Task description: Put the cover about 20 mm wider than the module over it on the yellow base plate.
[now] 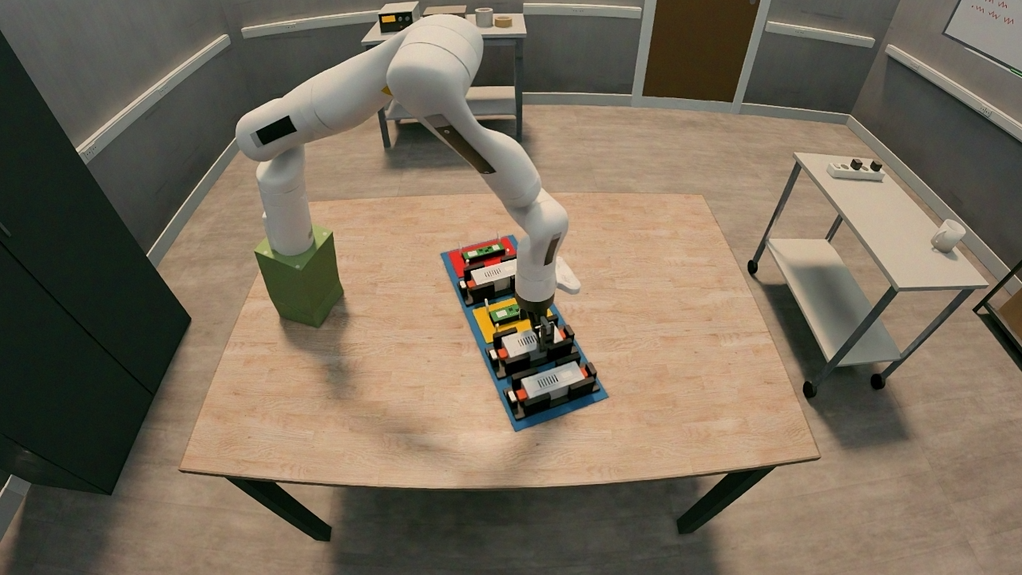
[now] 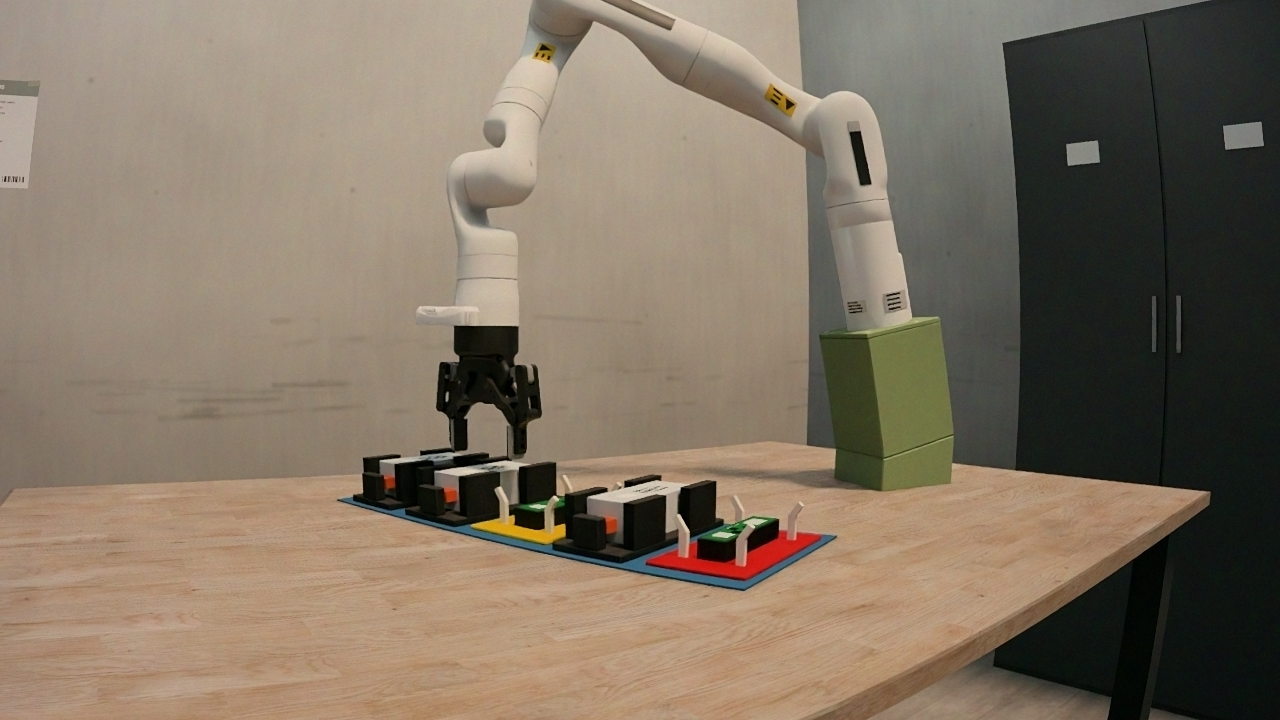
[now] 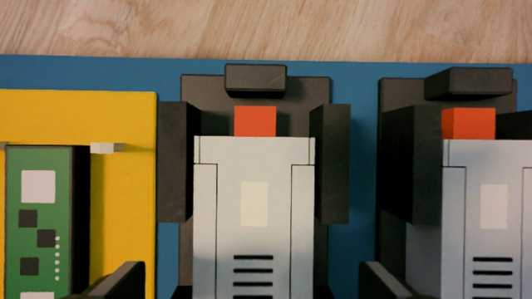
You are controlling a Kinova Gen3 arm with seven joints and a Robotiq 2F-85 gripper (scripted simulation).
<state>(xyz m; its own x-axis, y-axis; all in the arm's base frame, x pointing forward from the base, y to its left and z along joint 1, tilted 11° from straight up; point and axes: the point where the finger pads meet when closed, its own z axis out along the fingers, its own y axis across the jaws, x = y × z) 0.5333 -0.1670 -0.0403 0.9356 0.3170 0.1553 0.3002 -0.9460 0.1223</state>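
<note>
My gripper (image 1: 544,344) (image 2: 487,450) (image 3: 253,284) is open and empty, pointing down just above the middle cover (image 1: 520,343) (image 2: 479,472) (image 3: 253,166). In the wrist view its fingertips stand on either side of that white cover, with gaps. The cover sits in its black holder (image 3: 332,166). A second cover (image 1: 550,380) (image 2: 416,462) (image 3: 490,158) sits in the end holder. The third cover (image 1: 494,273) (image 2: 630,498) sits between the two coloured plates. The yellow plate (image 1: 485,328) (image 2: 510,531) (image 3: 125,112) bears an uncovered green-topped module (image 1: 505,312) (image 3: 62,187).
A red plate (image 2: 778,553) with another module (image 2: 738,537) and white angled posts is at the far end of the blue board (image 2: 733,583) (image 3: 104,68). White posts also stand on the yellow plate. Tall black holder blocks rise beside each cover. The wooden table (image 1: 664,343) surrounds the board.
</note>
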